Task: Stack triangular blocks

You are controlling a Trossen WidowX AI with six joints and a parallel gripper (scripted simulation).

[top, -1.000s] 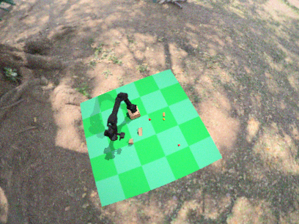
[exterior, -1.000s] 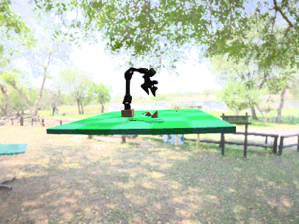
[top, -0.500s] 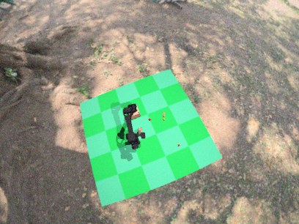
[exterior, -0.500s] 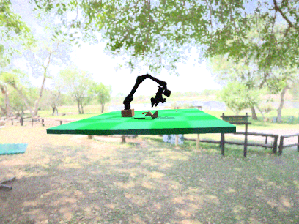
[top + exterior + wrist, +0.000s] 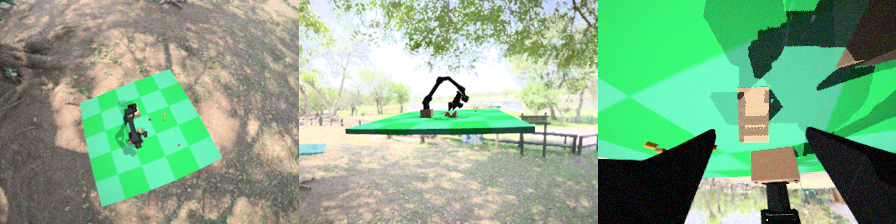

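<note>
One tan triangular block [image 5: 755, 102] [image 5: 140, 129] [image 5: 447, 114] rests on the table between the arm's base and the other block; in the wrist view it lies centrally, partly shaded. The second triangular block [image 5: 872, 37] [image 5: 130, 142] [image 5: 454, 114] stands farther from the base; in the wrist view it is dark brown, at the upper right and cut off by the frame edge. The blocks are apart. My gripper [image 5: 760, 132] is open and empty, above the table, with its fingertips on either side of the nearer block in the wrist view. The top view hides much of the farther block behind the arm.
The table [image 5: 110, 183] [image 5: 482, 129] is green checkered. The arm's brown base [image 5: 137, 113] [image 5: 426, 113] [image 5: 774, 164] is near the blocks. Small orange pieces [image 5: 163, 114] [image 5: 650, 145] and red pieces [image 5: 179, 145] [image 5: 475, 110] lie off to one side.
</note>
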